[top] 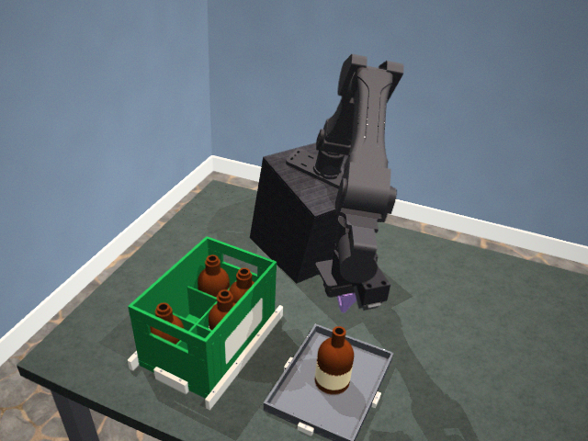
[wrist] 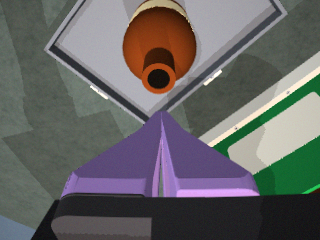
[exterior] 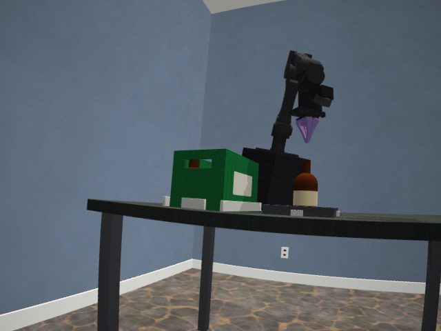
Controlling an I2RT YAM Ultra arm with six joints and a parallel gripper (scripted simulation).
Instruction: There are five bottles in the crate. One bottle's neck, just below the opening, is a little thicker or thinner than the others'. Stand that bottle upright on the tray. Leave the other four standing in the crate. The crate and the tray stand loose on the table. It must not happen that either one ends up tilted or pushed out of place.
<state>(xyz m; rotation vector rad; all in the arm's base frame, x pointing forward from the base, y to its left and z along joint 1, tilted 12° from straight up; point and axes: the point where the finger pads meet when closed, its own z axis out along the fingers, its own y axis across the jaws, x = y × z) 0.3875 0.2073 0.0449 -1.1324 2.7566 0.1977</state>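
A brown bottle with a cream label (top: 333, 375) (exterior: 305, 198) (wrist: 159, 42) stands upright on the grey tray (top: 285, 403) (exterior: 278, 209) (wrist: 82, 72). Its neck looks plain, without the ring that shows below the other bottles' openings. Four brown bottles stand in the green crate (top: 171, 363) (exterior: 197, 185) (wrist: 280, 182): one at the near left (top: 163, 315), one at the back (top: 212, 279), one at the right (top: 243, 285) and one in front of that (top: 223, 308). My gripper (top: 344, 310) (exterior: 306, 142) (wrist: 161, 121) is shut and empty, above and behind the tray bottle, not touching it.
White blocks (top: 246, 356) (exterior: 240, 206) lie along the crate's foot, and small white blocks (top: 305, 428) (exterior: 296, 212) sit at the tray's sides. The black base block (top: 289, 222) of the arm stands behind the crate and tray. The table's edge (top: 104, 413) runs in front of the crate.
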